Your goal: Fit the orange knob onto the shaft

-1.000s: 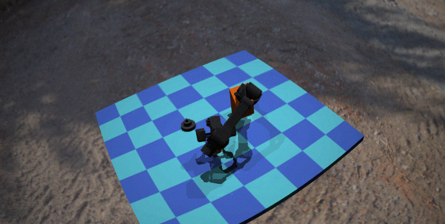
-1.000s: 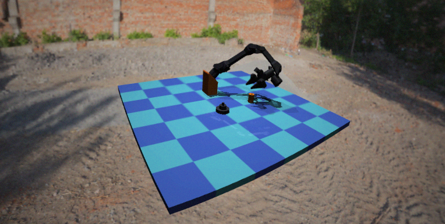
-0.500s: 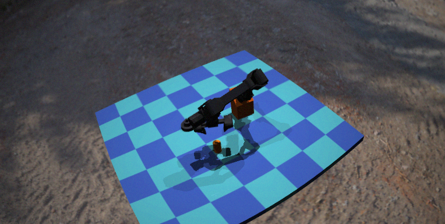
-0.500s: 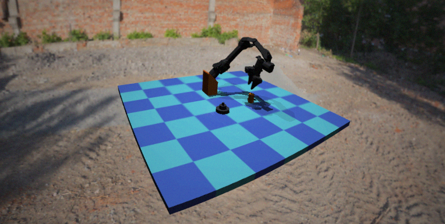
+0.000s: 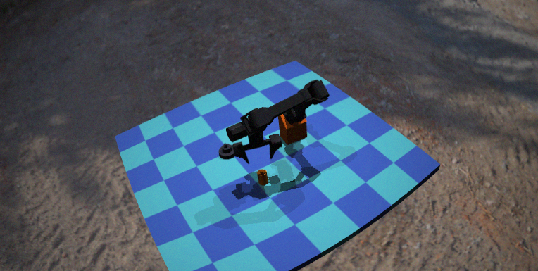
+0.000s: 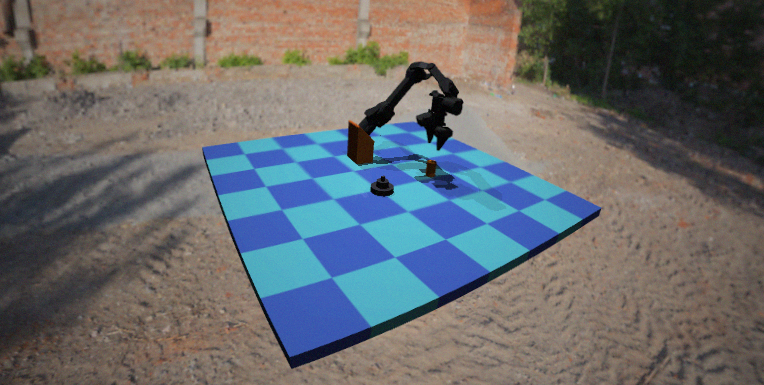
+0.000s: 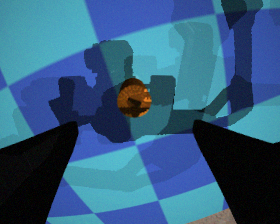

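Observation:
The orange knob (image 5: 263,177) (image 6: 430,168) (image 7: 126,103) stands upright on the checkered board, away from the pedestal. Its dark hole faces up in the wrist view; the direction of the hole's flat side is hard to tell. My gripper (image 5: 259,160) (image 6: 435,145) (image 7: 136,126) is open and empty, fingers pointing down, well above the knob. In the wrist view the knob shows between the fingers, slightly beyond their tips. The dark round pedestal (image 5: 227,153) (image 6: 382,188) stands on the board with its bare shaft (image 6: 382,178) upright. It is out of the wrist view.
The orange base block (image 5: 293,131) (image 6: 360,144) stands at the arm's foot, behind the knob and pedestal in the exterior view. The arm (image 5: 282,108) (image 6: 398,94) reaches out from it. Its shadows fall around the knob on the blue and cyan board (image 5: 320,227) (image 6: 342,254).

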